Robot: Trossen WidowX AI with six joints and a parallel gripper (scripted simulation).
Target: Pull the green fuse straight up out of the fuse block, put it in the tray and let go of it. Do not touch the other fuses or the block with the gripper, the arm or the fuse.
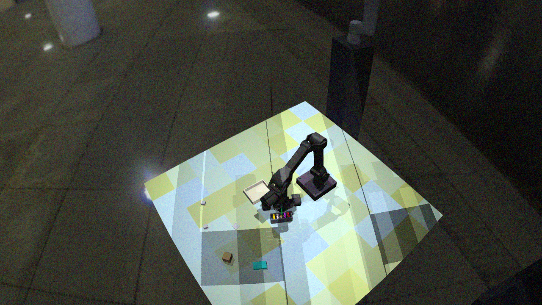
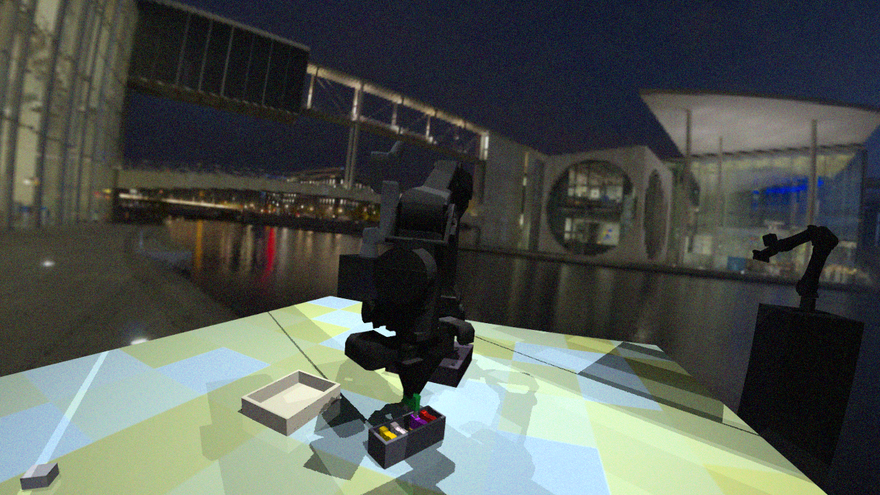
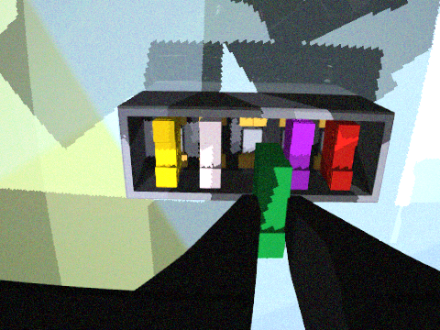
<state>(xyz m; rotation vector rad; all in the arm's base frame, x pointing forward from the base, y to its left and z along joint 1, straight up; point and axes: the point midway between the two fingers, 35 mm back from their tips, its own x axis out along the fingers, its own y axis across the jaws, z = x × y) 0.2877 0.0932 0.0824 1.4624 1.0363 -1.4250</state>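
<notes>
Your tray [image 2: 289, 400] waits left of the fuse block [image 2: 405, 438] on the bench. The pincer [image 3: 271, 223] is clamped on the green fuse [image 3: 273, 196], which is lifted above its slot. Keep rising vertically until it clears the purple fuse [image 3: 300, 153], then swing left.

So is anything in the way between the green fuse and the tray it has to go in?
Nothing visible is. The gripper holds the green fuse lifted above the fuse block, and the tray sits open beside the block, apart from it. Only bare table lies between them. The other fuses stay down in the block.
</notes>
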